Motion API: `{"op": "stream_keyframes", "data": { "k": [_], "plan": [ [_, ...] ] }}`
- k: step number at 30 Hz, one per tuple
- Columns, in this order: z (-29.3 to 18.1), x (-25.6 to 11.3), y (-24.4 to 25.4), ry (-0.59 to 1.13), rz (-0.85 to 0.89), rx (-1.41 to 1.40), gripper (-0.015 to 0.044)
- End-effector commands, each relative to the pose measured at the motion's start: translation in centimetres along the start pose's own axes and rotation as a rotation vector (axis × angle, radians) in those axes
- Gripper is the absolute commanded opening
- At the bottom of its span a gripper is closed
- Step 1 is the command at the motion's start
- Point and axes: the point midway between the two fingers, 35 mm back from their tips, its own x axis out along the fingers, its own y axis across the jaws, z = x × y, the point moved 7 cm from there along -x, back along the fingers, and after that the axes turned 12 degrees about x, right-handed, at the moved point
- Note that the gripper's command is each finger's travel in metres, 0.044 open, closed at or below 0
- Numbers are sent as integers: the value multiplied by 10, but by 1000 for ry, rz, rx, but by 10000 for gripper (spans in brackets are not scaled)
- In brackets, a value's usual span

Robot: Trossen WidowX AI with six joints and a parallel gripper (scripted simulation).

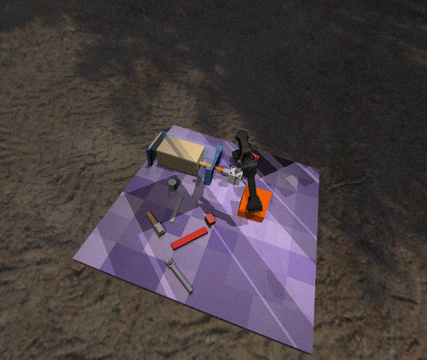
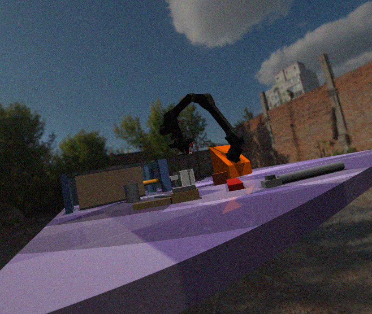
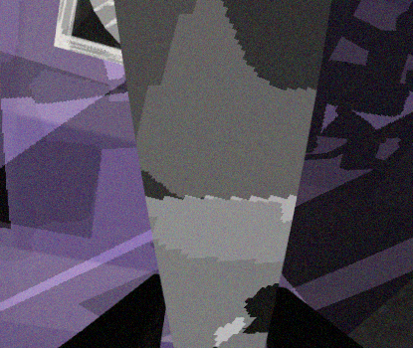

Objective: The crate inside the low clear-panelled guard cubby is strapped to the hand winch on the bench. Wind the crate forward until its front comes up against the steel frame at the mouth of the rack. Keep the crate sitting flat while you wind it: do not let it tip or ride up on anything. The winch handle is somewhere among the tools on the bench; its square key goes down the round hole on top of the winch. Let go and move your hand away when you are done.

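Note:
The tan crate (image 1: 181,149) (image 2: 108,187) sits flat in the cubby, with a gap between its front and the blue steel frame (image 1: 208,176) (image 2: 166,175). An orange strap (image 1: 218,168) (image 2: 151,181) runs from it to the pale winch (image 1: 234,179) (image 2: 188,177) (image 3: 89,49). My gripper (image 2: 183,151) (image 3: 217,294) is shut on the winch handle, whose grey body (image 3: 223,149) fills the middle of the wrist view. A red part of it (image 1: 255,155) (image 2: 190,147) shows beside the gripper. In the exterior view the gripper is above the winch. The key and the winch's round hole are not clearly visible.
On the bench lie a grey rod with a block end (image 1: 181,277) (image 2: 309,172), a red bar (image 1: 189,238) (image 2: 235,184), a red cube (image 1: 209,219), a brown-and-grey tool (image 1: 154,223), a flat grey strip (image 1: 176,210) and a grey cylinder (image 1: 172,185) (image 2: 131,193). The arm stands on an orange wedge (image 1: 265,198).

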Motion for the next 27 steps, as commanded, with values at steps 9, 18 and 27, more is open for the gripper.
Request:
{"op": "stream_keyframes", "data": {
  "k": [9, 18, 27],
  "plan": [
    [7, 18, 2, 4, -5, 4, 0],
    [10, 31, 7, 3, -5, 1, 0],
    [13, 33, 8, 2, -5, -2, 0]
  ]
}}
